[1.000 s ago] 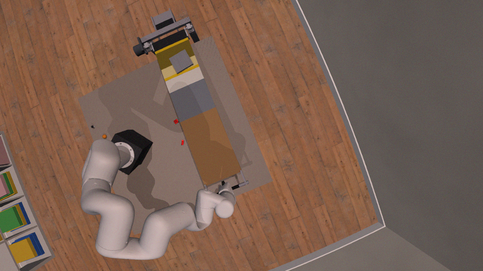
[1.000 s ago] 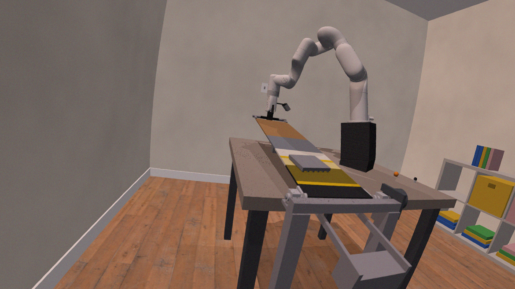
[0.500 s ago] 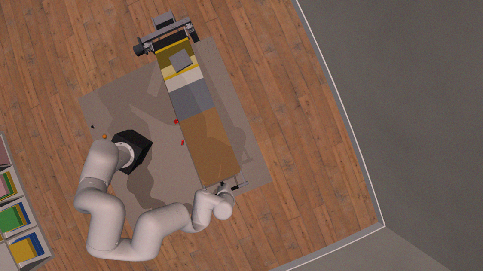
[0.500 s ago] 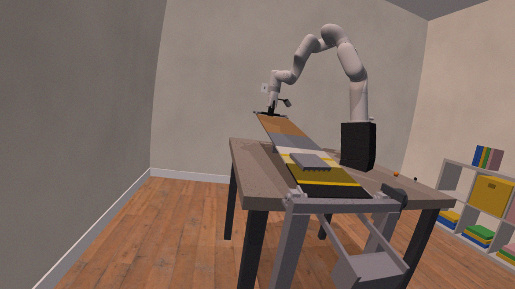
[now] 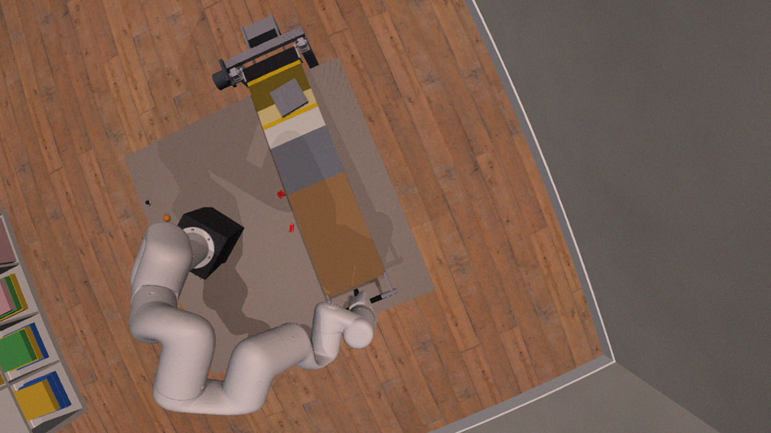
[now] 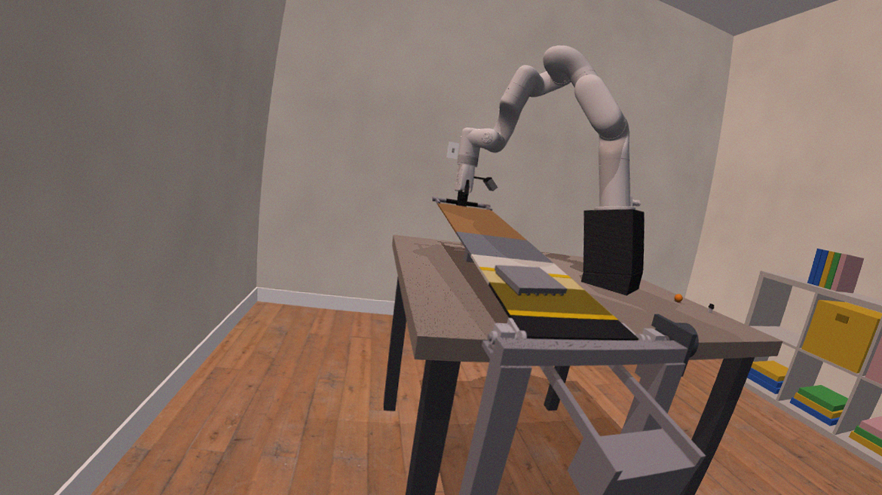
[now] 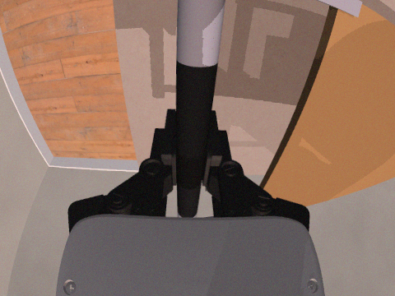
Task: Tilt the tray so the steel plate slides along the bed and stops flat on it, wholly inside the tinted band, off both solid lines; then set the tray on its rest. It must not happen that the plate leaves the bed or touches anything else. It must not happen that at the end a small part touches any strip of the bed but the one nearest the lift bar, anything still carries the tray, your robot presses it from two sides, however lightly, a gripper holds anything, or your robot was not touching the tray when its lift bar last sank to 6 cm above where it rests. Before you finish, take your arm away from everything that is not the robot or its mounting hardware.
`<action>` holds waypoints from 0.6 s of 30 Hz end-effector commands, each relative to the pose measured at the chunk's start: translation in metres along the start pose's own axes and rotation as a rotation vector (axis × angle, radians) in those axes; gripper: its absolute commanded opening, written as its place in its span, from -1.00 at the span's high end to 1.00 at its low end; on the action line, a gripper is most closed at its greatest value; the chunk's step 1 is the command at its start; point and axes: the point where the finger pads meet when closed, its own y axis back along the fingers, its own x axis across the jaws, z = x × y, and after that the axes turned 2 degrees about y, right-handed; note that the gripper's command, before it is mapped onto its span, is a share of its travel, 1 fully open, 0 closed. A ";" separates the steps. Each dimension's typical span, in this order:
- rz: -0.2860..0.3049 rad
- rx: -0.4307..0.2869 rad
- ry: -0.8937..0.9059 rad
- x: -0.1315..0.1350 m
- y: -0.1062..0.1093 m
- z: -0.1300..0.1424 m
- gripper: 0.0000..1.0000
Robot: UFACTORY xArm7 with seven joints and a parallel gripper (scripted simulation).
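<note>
My gripper [image 7: 190, 126] is closed on the tray's black handle bar [image 7: 194, 115], fingers pressed to either side of it. The tray [image 6: 482, 229] is raised at my end, sloping down toward the hinge frame [image 6: 583, 351] at the table [image 6: 428, 299] edge. The steel plate [image 6: 530, 279] lies flat on the bed, mostly within the tinted band [image 6: 563, 303]. Its uphill edge appears to overlap the upper yellow line [image 5: 288, 120], though the angle limits certainty.
</note>
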 end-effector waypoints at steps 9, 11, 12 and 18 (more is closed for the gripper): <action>-0.003 -0.004 0.000 0.009 0.062 0.002 1.00; -0.003 -0.004 0.000 0.013 0.081 0.002 1.00; -0.003 -0.004 0.000 0.012 0.076 0.002 1.00; -0.003 -0.004 0.000 -0.001 0.006 0.001 1.00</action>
